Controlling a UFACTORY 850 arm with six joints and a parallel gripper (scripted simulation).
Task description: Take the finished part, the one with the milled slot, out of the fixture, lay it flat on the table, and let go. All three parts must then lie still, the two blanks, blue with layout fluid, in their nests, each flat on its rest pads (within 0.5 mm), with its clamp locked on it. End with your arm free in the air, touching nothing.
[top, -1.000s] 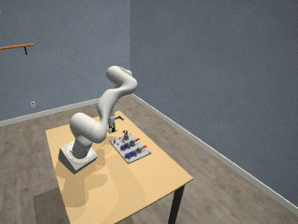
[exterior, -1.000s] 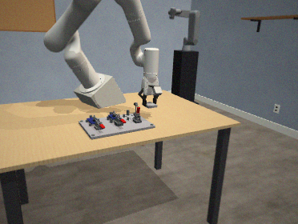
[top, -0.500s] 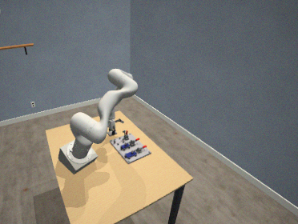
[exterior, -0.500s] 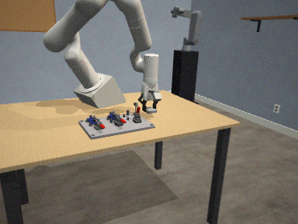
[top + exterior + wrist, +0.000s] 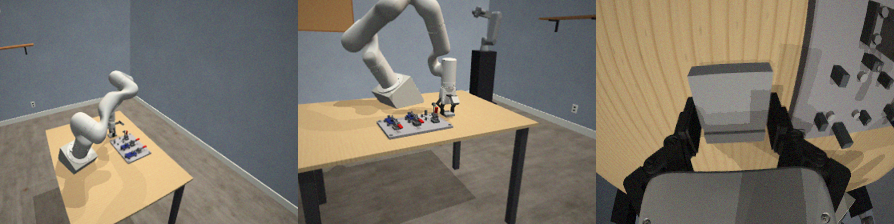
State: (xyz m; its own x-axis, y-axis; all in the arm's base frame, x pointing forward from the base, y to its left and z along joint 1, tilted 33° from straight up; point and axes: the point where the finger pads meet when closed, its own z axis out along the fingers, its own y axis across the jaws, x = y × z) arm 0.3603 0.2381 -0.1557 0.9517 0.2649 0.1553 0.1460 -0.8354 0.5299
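My gripper [image 5: 112,135] [image 5: 447,111] [image 5: 732,106] is shut on the finished part [image 5: 731,96] [image 5: 449,114], a plain grey block with a step at its near end. It holds the part flat and very low over the wooden table [image 5: 490,116], just beyond the end of the grey fixture plate [image 5: 132,160] [image 5: 430,127] [image 5: 842,16]. I cannot tell whether the part touches the table. Two blue blanks [image 5: 392,120] [image 5: 411,116] [image 5: 130,154] sit in their nests with red clamp handles lying down. The third clamp handle [image 5: 436,108] stands upright by the empty nest.
The arm's base [image 5: 78,156] [image 5: 398,93] stands on the table behind the fixture. A second arm on a black pedestal [image 5: 483,74] stands past the table's far corner. The table edge [image 5: 522,125] is right of the gripper.
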